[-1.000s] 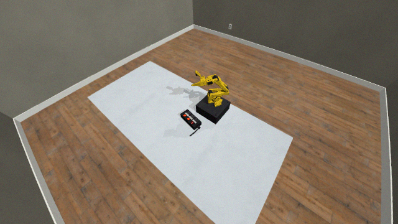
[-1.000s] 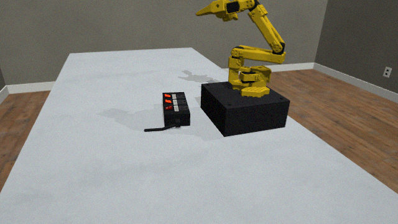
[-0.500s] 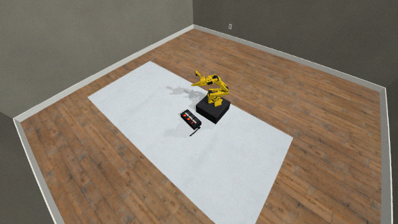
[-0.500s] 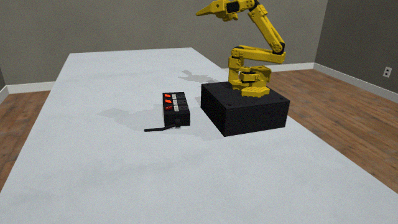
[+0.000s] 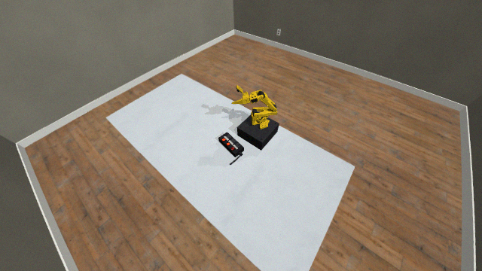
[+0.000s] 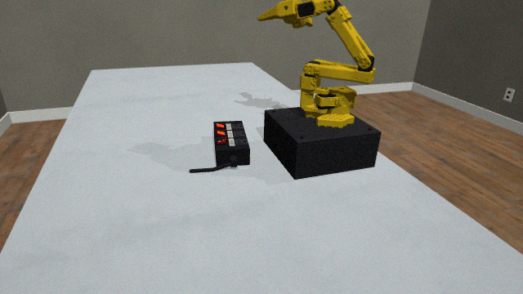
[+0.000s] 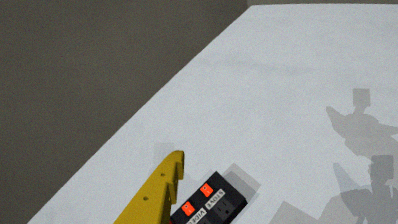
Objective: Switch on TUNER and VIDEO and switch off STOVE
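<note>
Grey desk (image 6: pixel 122 229) carries the power strip (image 6: pixel 231 143) face up, just beside the black pedestal (image 6: pixel 286 143). Risk: a descending tip could hit two adjacent rockers, since they sit close together. Above, the arm is folded high, pincer (image 6: pixel 282 12) spread wide and empty

White label tags beside the red switches on the power strip (image 7: pixel 214 201) carry small print, seen upside down in the wrist view and too blurred to read with certainty
</note>
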Motion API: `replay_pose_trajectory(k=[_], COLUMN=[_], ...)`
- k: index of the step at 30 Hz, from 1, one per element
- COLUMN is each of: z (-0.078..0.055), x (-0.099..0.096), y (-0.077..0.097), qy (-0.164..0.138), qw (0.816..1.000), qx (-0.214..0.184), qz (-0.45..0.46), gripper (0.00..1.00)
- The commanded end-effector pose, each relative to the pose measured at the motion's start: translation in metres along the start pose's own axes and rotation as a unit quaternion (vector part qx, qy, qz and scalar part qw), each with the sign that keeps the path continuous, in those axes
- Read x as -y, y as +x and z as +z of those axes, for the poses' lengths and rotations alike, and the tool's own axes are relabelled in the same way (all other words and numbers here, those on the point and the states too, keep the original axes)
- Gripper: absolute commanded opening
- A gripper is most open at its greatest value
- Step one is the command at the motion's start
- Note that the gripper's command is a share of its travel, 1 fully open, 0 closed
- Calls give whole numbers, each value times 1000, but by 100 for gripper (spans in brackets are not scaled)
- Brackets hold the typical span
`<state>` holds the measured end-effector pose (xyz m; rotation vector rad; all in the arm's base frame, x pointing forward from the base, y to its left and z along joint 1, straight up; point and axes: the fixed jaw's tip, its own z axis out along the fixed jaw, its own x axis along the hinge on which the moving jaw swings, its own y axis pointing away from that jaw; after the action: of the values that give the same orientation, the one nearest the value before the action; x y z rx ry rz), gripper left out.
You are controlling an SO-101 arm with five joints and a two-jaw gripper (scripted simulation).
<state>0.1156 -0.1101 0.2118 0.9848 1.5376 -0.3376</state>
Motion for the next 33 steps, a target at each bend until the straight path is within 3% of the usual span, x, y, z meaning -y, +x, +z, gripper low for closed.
replay_pose_trajectory(k=[1, 19, 20, 33], z=[0, 0, 0, 0], x=[0, 0, 0, 0], y=[0, 0, 0, 1], qy=[0, 0, 0, 0], qw=[1000, 1000, 1000, 1000], qx=[0, 0, 0, -4], qz=[0, 0, 0, -10], gripper=[100, 100, 0, 0])
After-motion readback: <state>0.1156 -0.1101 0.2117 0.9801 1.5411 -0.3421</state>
